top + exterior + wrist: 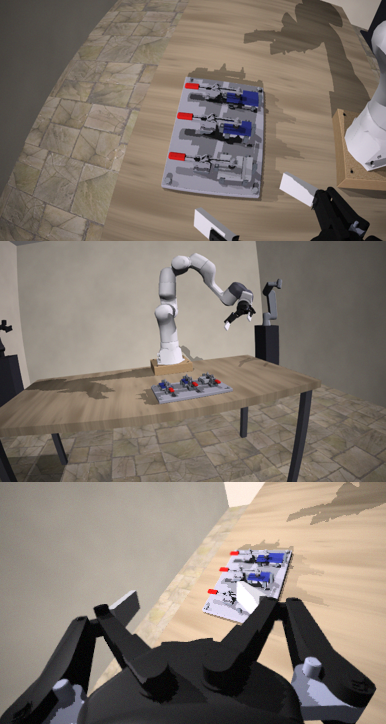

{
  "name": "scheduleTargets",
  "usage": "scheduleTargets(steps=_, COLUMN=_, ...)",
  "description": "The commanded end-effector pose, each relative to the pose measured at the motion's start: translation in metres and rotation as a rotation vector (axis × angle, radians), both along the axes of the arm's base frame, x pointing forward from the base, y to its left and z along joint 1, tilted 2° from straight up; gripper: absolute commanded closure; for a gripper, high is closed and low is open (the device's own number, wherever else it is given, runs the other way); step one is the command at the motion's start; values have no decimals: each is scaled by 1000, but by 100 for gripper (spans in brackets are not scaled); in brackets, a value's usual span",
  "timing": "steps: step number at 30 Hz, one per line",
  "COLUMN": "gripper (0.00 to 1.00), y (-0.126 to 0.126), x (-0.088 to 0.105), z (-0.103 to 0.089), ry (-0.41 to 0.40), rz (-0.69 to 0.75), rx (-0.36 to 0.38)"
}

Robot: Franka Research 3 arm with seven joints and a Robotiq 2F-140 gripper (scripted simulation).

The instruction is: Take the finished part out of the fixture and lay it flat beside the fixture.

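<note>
Far below the claw lies the brown wooden table (256, 374), bearing the flat grey metal fixture plate (182, 185). Its nearest station holds the pale grey slotted block (247, 167), probably stiff, smooth and slippery; grip its long sides. The black two-finger claw (238, 318) gapes wide, empty.

White arm (167, 298), black linkages, white fingers (297, 188) (grey wrist)
</note>
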State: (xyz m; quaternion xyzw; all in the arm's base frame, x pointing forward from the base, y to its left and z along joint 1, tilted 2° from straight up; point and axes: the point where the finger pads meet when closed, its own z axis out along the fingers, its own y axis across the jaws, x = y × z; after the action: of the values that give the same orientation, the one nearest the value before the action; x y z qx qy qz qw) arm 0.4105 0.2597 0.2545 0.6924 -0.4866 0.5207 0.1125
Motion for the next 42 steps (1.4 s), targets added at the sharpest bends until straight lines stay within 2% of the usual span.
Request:
scheduleTargets(steps=1, gripper=0, y=0, x=0, z=0, ry=28, rz=14, rx=-18)
scheduleTargets(steps=13, gripper=0, y=0, x=0, z=0, ry=28, rz=14, rx=-18)
scheduleTargets(steps=14, gripper=0, y=-21, x=7, z=-1, ry=123, rz=19, rx=-42)
scheduleTargets(steps=40, gripper=0, y=-21, x=7, z=-1, ry=123, rz=19, rx=-42)
scheduleTargets(steps=41, gripper=0, y=-42, x=12, z=-3, ry=226, rz=30, rx=-59)
scheduleTargets(steps=42, gripper=0, y=-42, x=12, z=-3, ry=226, rz=30, rx=-59)
